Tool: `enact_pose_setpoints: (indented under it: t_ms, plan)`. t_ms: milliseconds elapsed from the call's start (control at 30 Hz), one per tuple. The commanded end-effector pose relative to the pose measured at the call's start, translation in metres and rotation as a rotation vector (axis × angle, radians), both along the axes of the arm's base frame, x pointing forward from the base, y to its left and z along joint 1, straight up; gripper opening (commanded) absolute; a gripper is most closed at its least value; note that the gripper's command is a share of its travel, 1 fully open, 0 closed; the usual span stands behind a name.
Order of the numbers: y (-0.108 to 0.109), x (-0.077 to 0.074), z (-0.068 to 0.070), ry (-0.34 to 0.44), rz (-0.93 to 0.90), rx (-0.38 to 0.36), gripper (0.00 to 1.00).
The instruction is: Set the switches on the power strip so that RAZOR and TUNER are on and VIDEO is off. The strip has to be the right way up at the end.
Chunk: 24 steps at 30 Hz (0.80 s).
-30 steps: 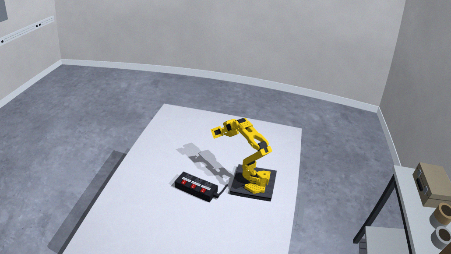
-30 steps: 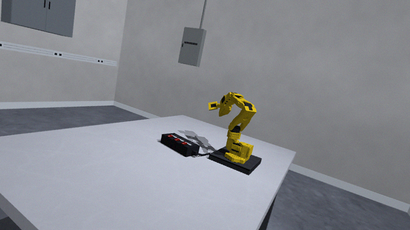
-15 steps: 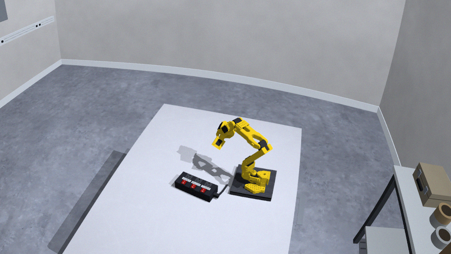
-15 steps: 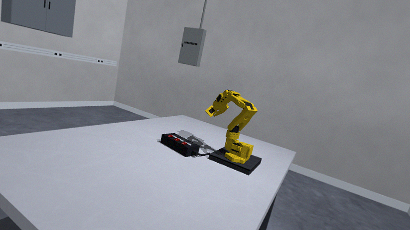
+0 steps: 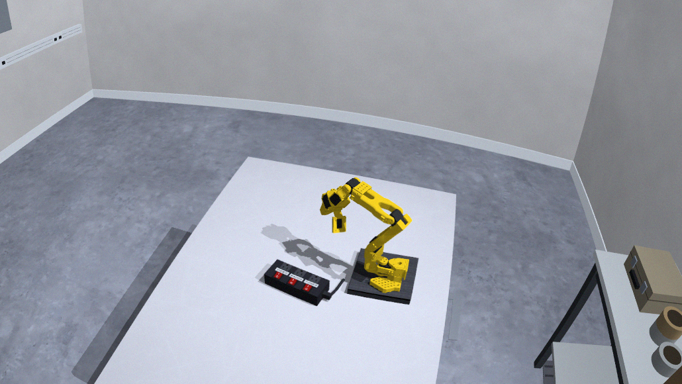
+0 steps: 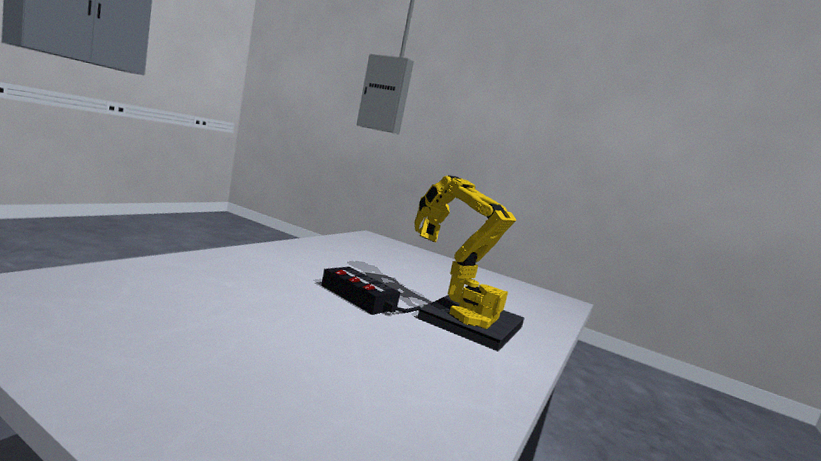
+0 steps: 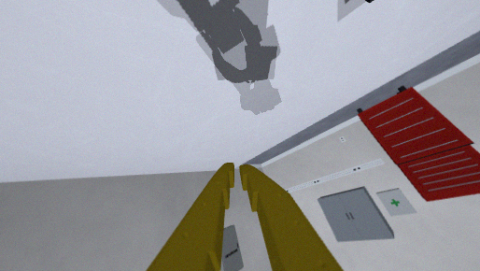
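A black power strip [image 5: 296, 281] [image 6: 359, 289] lies right way up on the white table [image 5: 238, 334] [image 6: 201, 343], just left of the arm's base. It has three red rocker switches [image 5: 292, 279] in a row, each with a small white label; the words are too small to read. A short cable leaves its right end. My yellow gripper [image 5: 338, 228] [image 6: 427, 232] [image 7: 235, 175] is shut and empty. It points down, high above the table, behind and to the right of the strip. The strip is out of the wrist view.
The arm stands on a black base plate [image 5: 405, 286] [image 6: 501, 329] near the table's right side. The arm's shadow [image 5: 305, 250] [image 7: 238, 51] falls on the table behind the strip. A side bench with a box [image 5: 653, 279] and tape rolls stands at the far right.
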State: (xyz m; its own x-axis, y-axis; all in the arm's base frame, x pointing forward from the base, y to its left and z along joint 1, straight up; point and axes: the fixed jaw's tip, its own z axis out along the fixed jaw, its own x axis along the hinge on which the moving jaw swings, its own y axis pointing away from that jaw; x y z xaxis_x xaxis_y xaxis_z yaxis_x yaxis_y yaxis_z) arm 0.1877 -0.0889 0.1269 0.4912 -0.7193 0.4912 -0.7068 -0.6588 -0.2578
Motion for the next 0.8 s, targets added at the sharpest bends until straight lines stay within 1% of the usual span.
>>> enact_pose_setpoints:
  t_ms: [0,167,233,433,667,733,767]
  plan:
    - [0.011,0.003,0.001,0.074,0.202,-0.069,0.0]
    - [0.024,0.005,0.001,0.138,0.438,-0.156,0.0]
    - [0.024,0.005,0.001,0.138,0.438,-0.156,0.0]
    - [0.039,0.007,0.002,0.202,0.709,-0.255,0.0]
    - [0.055,0.007,0.002,0.258,1.003,-0.361,0.0]
    - [0.06,0.007,0.003,0.271,1.082,-0.389,0.0]
    - [0.06,0.007,0.003,0.271,1.082,-0.389,0.0]
